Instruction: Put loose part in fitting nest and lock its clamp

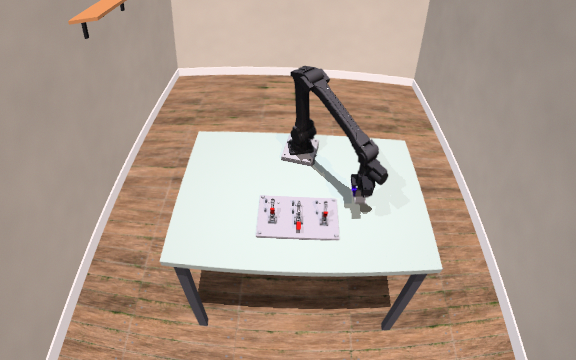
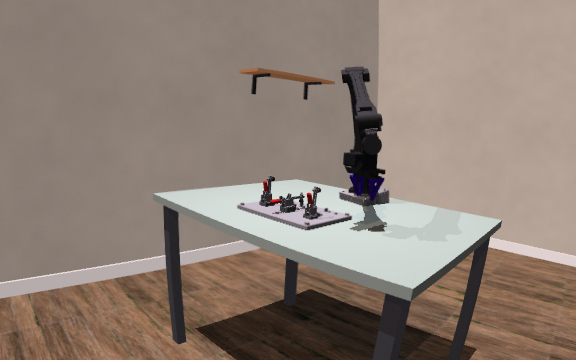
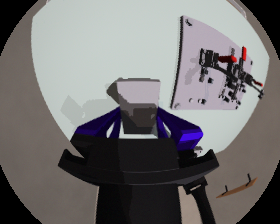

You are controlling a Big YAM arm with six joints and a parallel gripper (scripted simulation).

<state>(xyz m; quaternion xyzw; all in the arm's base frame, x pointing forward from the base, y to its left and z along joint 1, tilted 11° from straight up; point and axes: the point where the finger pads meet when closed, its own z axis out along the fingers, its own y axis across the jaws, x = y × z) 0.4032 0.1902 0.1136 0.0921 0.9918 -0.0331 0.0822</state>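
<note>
My gripper [image 1: 359,196] [image 2: 367,194] [image 3: 138,110] is shut on a grey block-like part [image 3: 138,94], held above the table to the right of the fixture plate [image 1: 313,233] [image 2: 318,223] [image 3: 191,45]. The part's underside is hidden. The left clamp [image 1: 272,214] [image 2: 266,198] and right clamp [image 1: 324,217] [image 2: 311,209] [image 3: 208,58] have red handles upright and bars raised. The middle clamp [image 1: 298,218] [image 2: 288,204] has its red handle [image 1: 298,226] [image 2: 275,201] [image 3: 244,53] lying toward the front edge and its bar about level. The nests' pad layouts are too small to tell.
The arm's base plate [image 1: 295,158] stands behind the fixture on the table [image 1: 218,200] [image 2: 398,260] [image 3: 106,45]. Small bolts stand at the fixture plate's corners. An orange shelf [image 1: 97,11] [image 2: 288,75] [image 3: 236,188] hangs on the wall, away from the arm.
</note>
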